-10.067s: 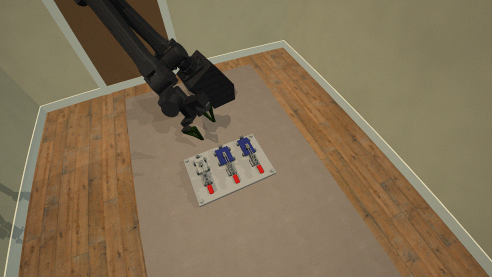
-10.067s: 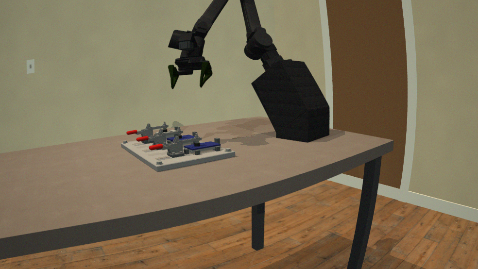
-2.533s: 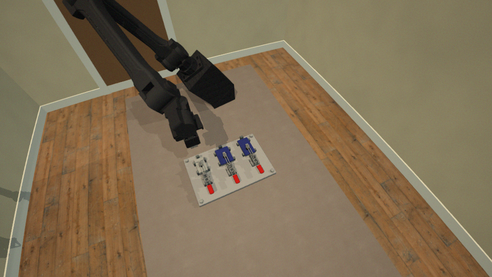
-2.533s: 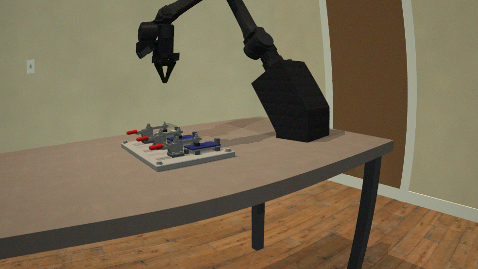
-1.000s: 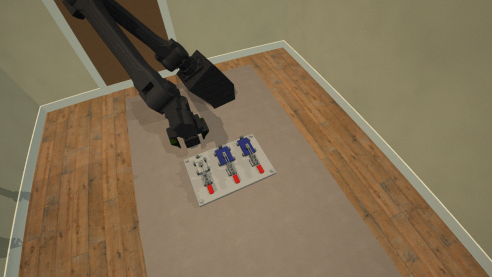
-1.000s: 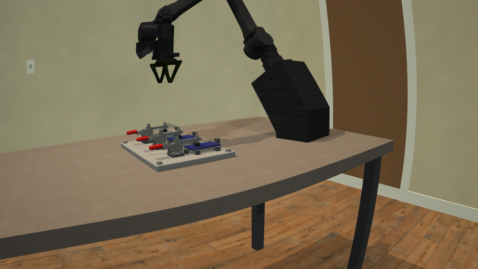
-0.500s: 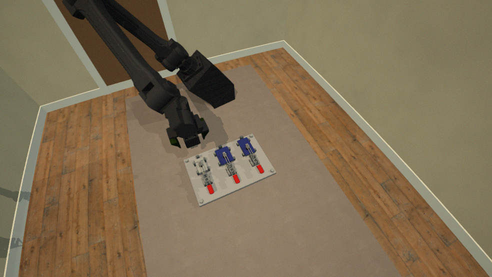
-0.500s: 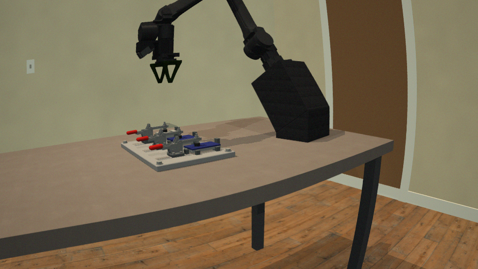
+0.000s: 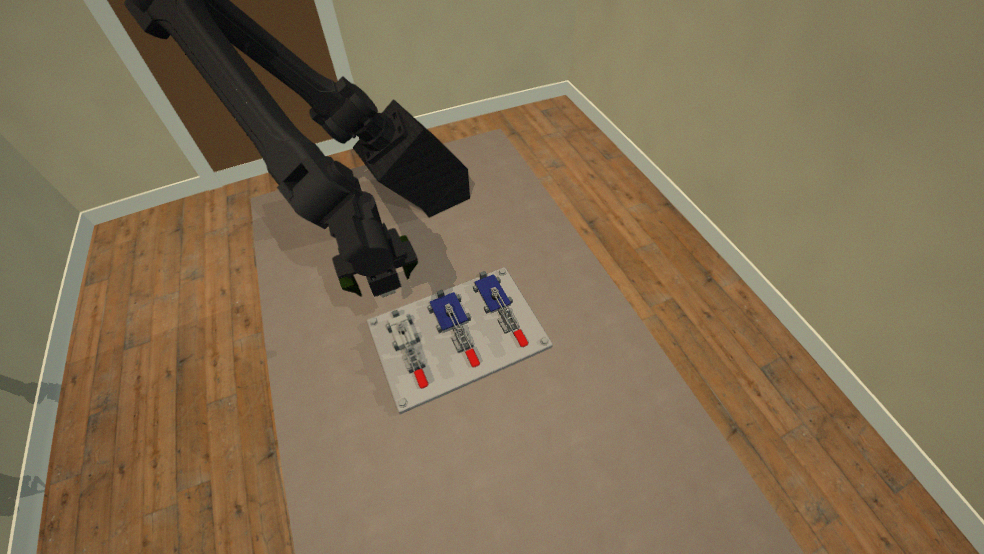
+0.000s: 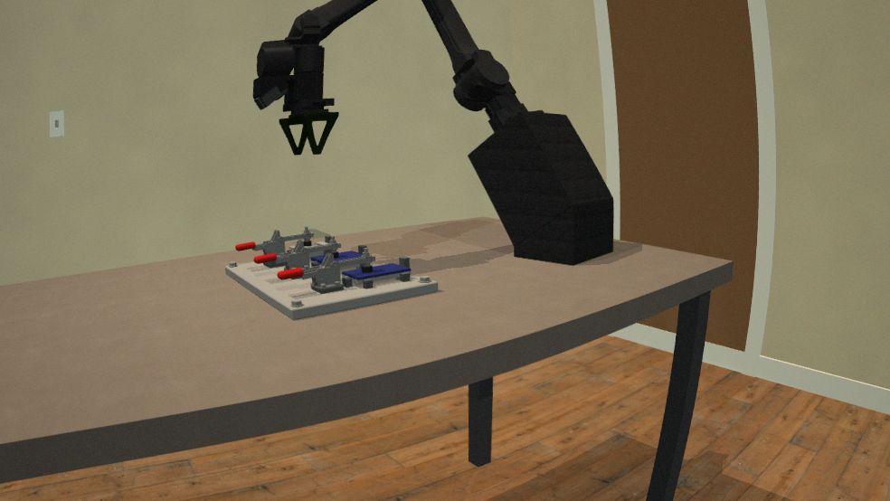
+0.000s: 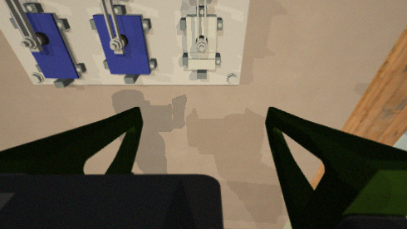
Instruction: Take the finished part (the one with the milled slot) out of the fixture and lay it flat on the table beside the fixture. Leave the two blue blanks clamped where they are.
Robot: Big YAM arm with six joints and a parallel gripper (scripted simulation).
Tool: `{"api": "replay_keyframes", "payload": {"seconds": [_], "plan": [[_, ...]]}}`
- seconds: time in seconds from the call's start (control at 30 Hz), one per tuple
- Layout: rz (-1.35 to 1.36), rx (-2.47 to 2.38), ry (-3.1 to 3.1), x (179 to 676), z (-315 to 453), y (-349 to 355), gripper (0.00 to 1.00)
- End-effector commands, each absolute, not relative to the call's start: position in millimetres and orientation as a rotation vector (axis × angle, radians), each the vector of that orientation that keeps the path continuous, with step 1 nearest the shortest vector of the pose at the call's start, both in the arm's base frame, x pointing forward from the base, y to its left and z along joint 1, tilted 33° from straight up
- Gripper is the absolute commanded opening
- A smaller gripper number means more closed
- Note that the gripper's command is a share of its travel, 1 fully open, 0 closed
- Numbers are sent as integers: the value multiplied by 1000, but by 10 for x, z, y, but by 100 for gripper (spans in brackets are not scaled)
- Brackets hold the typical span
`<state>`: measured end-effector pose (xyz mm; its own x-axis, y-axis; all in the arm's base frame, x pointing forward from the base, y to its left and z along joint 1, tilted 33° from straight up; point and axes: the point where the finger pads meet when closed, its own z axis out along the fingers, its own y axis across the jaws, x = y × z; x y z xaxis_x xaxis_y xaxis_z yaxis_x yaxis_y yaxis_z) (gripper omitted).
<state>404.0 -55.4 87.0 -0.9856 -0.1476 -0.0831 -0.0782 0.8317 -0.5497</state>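
Hovering high over the bench point(image 10: 156, 348) with fingers spread wide and empty, the arm was approaching; next, probably, release the pale part's point(image 9: 402, 335) clamp point(image 9: 420, 379).

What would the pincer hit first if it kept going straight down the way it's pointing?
Probably bare table top, just short of the fixture plate. The open pincer points down, empty, and nothing shows between it and the table.
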Motion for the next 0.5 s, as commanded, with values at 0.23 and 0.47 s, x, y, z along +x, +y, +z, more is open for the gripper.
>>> {"api": "replay_keyframes", "payload": {"seconds": [0.23, 0.47], "plan": [[-862, -204, 2889, 4062, 804, -480, 92], [-859, -199, 2880, 4097, 826, -477, 45]]}}
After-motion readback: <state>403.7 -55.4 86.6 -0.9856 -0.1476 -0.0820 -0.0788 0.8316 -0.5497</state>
